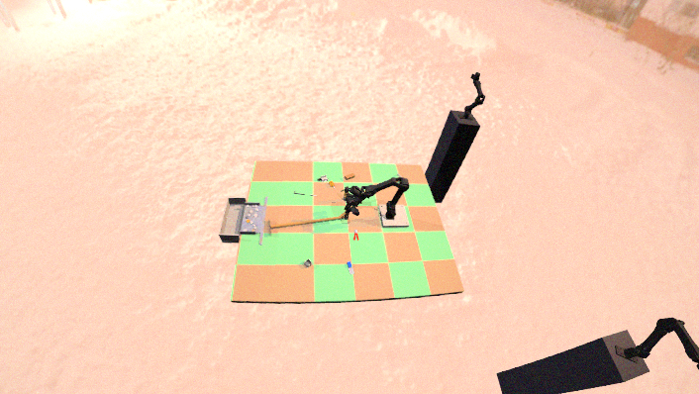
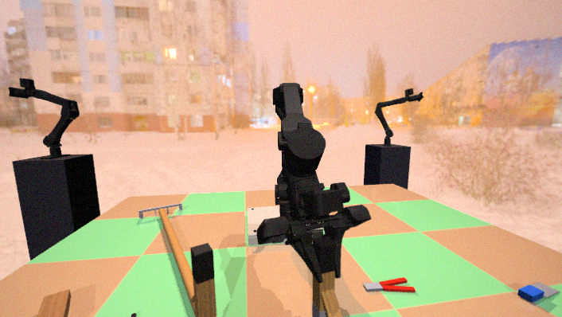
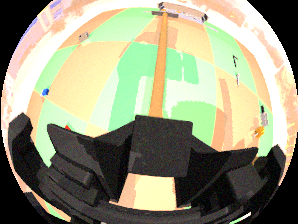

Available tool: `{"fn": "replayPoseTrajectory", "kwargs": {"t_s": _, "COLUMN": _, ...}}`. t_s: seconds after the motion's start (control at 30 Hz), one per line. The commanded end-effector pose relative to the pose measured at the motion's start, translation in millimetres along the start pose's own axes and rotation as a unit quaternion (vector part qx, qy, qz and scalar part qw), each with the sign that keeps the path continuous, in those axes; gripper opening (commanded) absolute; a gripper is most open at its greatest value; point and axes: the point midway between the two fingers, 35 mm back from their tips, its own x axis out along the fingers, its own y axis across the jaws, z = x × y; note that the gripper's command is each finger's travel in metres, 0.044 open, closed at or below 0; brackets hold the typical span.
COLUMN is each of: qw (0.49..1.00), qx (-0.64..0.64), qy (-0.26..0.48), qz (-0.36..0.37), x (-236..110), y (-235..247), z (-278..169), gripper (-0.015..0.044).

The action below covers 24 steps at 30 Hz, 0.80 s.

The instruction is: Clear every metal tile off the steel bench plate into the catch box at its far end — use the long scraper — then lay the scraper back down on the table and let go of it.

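The long scraper (image 1: 309, 222) (image 3: 159, 75) (image 2: 331, 296) has a wooden handle that runs along the table toward the plate. Its head lies just short of the steel bench plate (image 1: 263, 210). Several small pale tiles (image 1: 253, 216) are scattered on the plate; a few look orange. The dark-walled catch box (image 1: 230, 223) adjoins the plate's far side. My gripper (image 1: 347, 216) (image 2: 329, 276) (image 3: 161, 145) is shut on the black block at the scraper's near end. Plate, tiles and box are out of view in the exterior view, and too small to make out singly in the wrist view.
Red-handled pliers (image 1: 355, 236) (image 2: 398, 285) and a blue-handled tool (image 1: 349, 267) (image 2: 531, 293) lie beside my arm. A brown block (image 1: 349, 176) (image 2: 56, 304) is opposite. The exterior view shows a grey-headed, orange-handled tool (image 2: 172, 239) and a black-capped wooden post (image 2: 204, 267).
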Motion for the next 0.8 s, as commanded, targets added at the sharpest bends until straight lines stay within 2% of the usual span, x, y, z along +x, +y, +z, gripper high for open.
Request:
{"fn": "replayPoseTrajectory", "kwargs": {"t_s": 0.0, "qw": 1.000, "qx": 0.006, "qy": -0.003, "qz": -0.010, "x": -0.9, "y": -10.0, "z": 2.2, "gripper": 0.0000}}
{"fn": "replayPoseTrajectory", "kwargs": {"t_s": 0.77, "qw": 0.999, "qx": 0.028, "qy": -0.002, "qz": -0.028, "x": -2.6, "y": -38.3, "z": 1.4, "gripper": 0.0000}}
